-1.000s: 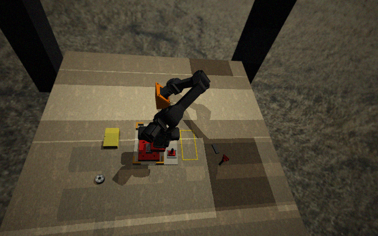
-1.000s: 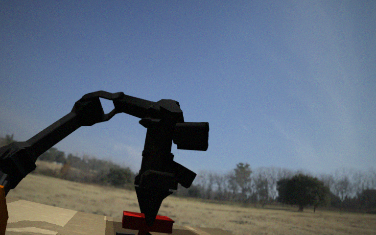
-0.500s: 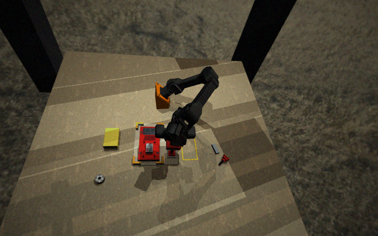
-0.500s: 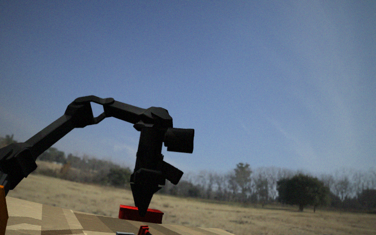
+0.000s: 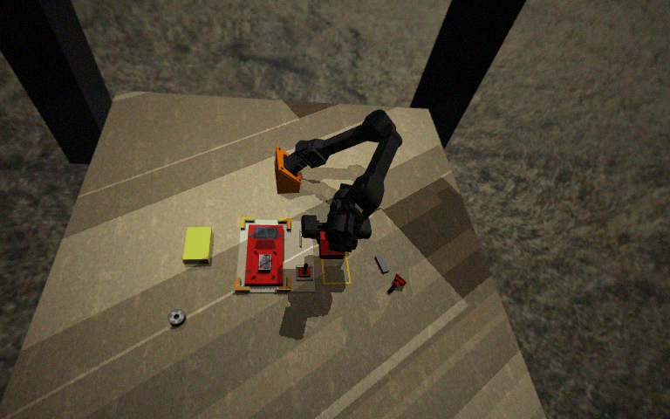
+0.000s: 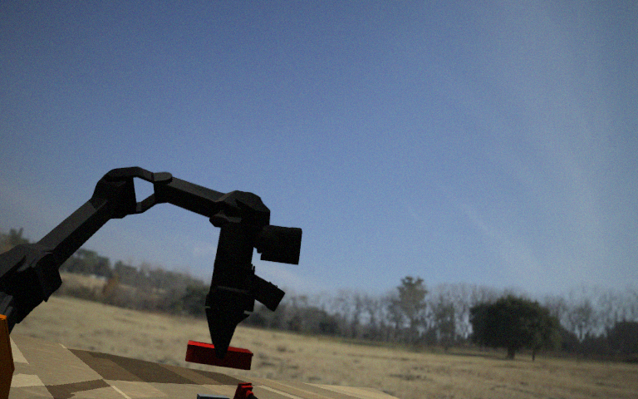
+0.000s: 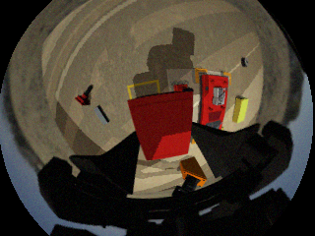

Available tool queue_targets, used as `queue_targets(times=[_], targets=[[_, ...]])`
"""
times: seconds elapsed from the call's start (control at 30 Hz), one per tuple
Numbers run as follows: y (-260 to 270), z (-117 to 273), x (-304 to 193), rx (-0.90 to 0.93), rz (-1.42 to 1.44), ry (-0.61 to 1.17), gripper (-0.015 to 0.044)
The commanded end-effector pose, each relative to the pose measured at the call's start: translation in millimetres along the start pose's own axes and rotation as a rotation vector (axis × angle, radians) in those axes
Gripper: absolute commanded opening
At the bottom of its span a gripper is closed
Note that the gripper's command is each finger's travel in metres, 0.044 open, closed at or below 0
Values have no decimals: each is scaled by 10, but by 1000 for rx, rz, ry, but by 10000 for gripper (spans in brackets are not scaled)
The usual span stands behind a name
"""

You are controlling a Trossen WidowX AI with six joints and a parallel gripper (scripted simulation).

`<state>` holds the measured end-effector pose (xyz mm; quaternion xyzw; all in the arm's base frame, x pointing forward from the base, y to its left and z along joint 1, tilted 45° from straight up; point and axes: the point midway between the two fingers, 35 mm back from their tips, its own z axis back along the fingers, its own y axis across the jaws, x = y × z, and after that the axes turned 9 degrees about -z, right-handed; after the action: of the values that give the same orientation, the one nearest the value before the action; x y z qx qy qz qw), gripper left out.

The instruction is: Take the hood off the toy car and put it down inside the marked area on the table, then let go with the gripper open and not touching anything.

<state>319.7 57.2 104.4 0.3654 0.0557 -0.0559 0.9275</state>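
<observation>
The flat red hood (image 6: 218, 355) is off the red toy car (image 5: 264, 253) and hangs in the air, clamped in the black pincer (image 6: 221, 347). It is above the far end of the yellow marked box (image 5: 336, 271), near the middle of the desk (image 5: 147, 147). Still to do, I think: lower it into the box, let go, and lift clear. From the top, the arm hides most of the hood. I cannot tell how high it hangs.
</observation>
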Motion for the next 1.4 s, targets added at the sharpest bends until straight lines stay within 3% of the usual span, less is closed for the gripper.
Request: queue_targets(times=[0.0,1.37], targets=[[143,-18,-121,7,-8,9,0],[240,-282,-174,9,-7,11,0]])
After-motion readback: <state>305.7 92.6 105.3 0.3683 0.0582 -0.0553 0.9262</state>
